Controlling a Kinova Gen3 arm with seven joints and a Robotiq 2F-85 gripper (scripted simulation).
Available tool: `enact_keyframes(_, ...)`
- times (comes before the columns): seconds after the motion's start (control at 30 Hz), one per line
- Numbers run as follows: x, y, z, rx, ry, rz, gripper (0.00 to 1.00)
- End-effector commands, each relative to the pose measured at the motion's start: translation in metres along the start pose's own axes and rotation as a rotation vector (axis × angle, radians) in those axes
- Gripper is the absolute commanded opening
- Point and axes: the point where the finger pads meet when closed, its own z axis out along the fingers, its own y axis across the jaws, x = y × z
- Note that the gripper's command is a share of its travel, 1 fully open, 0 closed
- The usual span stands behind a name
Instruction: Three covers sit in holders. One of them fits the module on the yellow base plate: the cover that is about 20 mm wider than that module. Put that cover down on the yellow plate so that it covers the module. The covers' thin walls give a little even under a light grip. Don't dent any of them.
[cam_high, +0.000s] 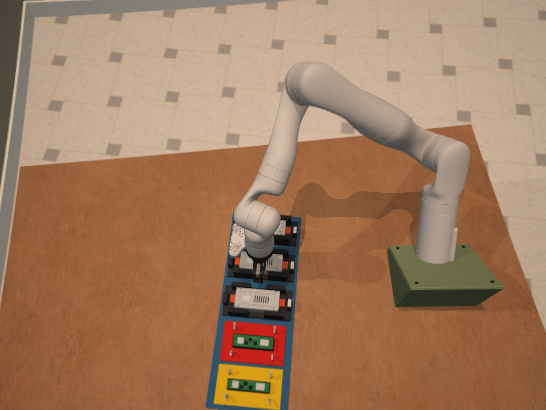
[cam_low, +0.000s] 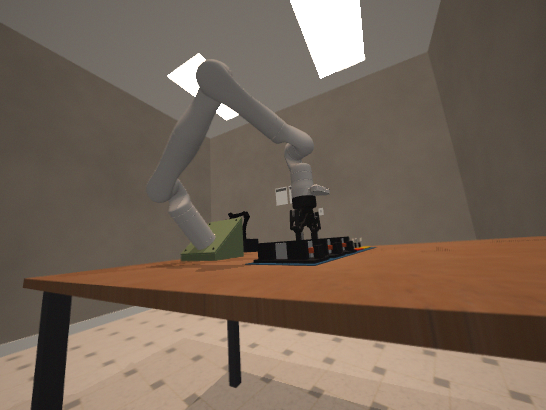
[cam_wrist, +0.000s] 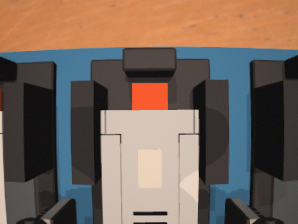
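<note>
The middle cover sits in its black holder on the blue strip, well apart from the yellow plate, and my gripper hangs over it spread wide, empty, to spare its thin walls.

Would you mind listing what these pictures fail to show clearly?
- Far cover, top view: mostly hidden under the arm's wrist.
- Tool, wrist view: fingertips cut off by the bottom edge.
- Yellow plate, exterior view: too small and edge-on; module unseen.
- Middle cover, wrist view: lower end cropped.
</note>
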Motion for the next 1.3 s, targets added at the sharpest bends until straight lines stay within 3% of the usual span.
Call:
enact_keyframes(0.0,0.0005,-0.0004,0.0009,0.001,0.002,0.000,1.00)
enact_keyframes(0.5,0.0005,-0.0004,0.0091,0.001,0.002,0.000,1.00)
enact_keyframes(0.53,0.0005,-0.0004,0.0089,0.001,0.002,0.000,0.70)
enact_keyframes(1.27,0.0005,-0.0004,0.0090,0.001,0.002,0.000,0.70)
